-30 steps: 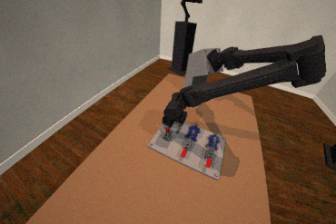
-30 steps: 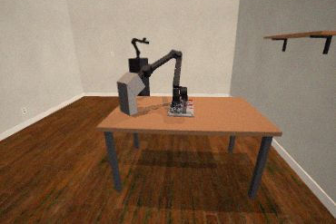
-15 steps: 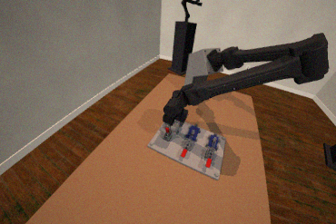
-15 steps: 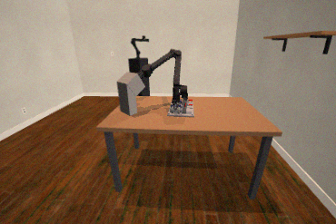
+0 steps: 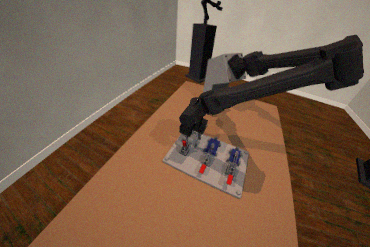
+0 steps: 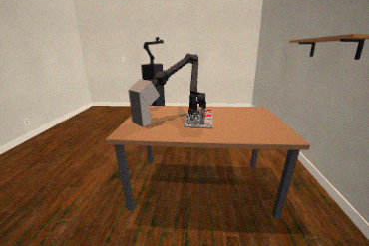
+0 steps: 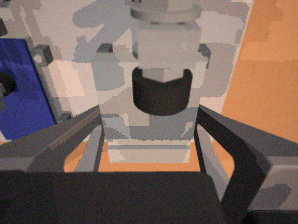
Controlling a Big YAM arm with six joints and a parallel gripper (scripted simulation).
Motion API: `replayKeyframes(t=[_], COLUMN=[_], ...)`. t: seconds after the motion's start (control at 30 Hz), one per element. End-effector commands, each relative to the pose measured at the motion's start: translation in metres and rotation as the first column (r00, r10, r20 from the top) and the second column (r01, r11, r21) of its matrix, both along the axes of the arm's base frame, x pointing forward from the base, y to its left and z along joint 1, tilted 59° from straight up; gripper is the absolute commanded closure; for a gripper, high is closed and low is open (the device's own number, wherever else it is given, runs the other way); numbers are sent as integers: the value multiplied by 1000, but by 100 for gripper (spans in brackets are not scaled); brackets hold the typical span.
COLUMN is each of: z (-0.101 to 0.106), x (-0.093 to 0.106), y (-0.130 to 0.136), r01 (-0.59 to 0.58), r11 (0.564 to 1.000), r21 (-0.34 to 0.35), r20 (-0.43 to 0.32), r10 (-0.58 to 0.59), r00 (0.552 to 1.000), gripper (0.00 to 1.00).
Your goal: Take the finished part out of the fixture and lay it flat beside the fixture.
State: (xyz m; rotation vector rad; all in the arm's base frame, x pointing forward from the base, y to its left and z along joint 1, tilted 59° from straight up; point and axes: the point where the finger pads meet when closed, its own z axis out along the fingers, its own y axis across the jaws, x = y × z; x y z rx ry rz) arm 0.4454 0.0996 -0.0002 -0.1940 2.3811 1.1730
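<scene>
The finished part (image 7: 120, 131), light grey, lies between both fingers of my gripper (image 5: 193, 130) (image 6: 197, 111) (image 7: 149, 111), which is shut on it over the left end of the fixture plate (image 5: 172, 158). I cannot tell from the blurred views whether the part is clear of its seat. The open clamp's arm (image 7: 169, 42) with its black rubber foot (image 7: 161, 95) stands in front of the part and hides some of it, so the slot is not clear. Two blue blanks (image 5: 213, 146) (image 5: 235, 155) sit clamped; one also shows in the wrist view (image 7: 22, 95).
Red clamp handles (image 5: 202, 168) (image 5: 230, 179) lie flat at the two blanks; the open clamp's red handle (image 5: 184, 143) stands upright close to the gripper. A tall grey block (image 5: 216, 73) (image 6: 141, 104) stands on the table (image 5: 150, 194) (image 6: 249, 128) near the arm's shadow.
</scene>
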Motion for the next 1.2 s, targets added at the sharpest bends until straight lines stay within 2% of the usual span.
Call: replayKeyframes(t=[0.0,0.43,1.17], z=[6,8,21], x=[-1,1,-16], y=[-19,-20,-42], r01=[32,32,31], r11=[999,999,1000], r21=[-2,-2,-3], r20=[8,13,15], r10=[-32,-32,-31], r00=[999,999,999], gripper=[100,100,100])
